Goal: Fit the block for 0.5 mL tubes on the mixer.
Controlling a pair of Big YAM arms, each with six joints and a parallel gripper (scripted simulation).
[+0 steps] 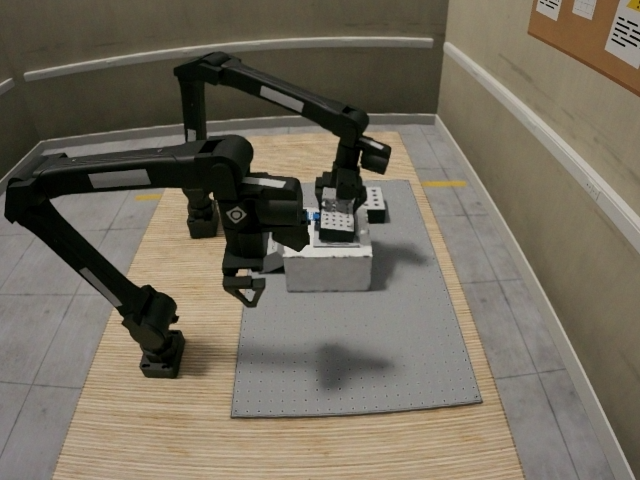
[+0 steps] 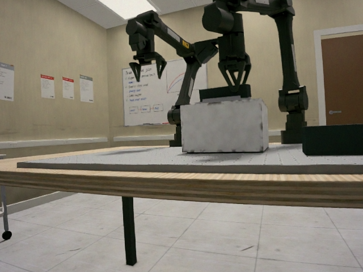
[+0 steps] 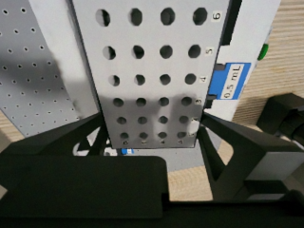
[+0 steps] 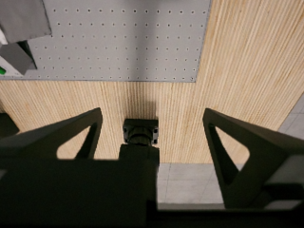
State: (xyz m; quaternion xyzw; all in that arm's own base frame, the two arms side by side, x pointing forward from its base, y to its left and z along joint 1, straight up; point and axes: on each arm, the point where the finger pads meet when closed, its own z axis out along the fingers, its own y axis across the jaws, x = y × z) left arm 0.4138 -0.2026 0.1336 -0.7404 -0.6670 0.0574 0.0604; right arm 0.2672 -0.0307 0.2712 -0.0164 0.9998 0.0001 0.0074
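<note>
Block for 0.5 mL tubes (image 1: 337, 221) (image 2: 224, 91) (image 3: 152, 81) is sitting on top of the mixer (image 1: 328, 268) (image 2: 222, 126), right between the fingertips of the left end effector (image 1: 338, 204) (image 2: 233, 89) (image 3: 152, 114), which is clamped on its sides with the fingers spread pretty wide. Its blue lever (image 1: 312, 215) (image 3: 230, 81) sticks out to one side, label readable. Can't tell if the latch is in, tbh. Right end effector (image 1: 245, 291) (image 2: 148, 77) (image 4: 153, 116) is wide open, holding nothing, up over the bench (image 1: 170, 413) (image 2: 176, 187) (image 4: 247, 62), well apart from the block. Other block (image 1: 375, 204) (image 2: 332, 140) stands near the mixer.
</note>
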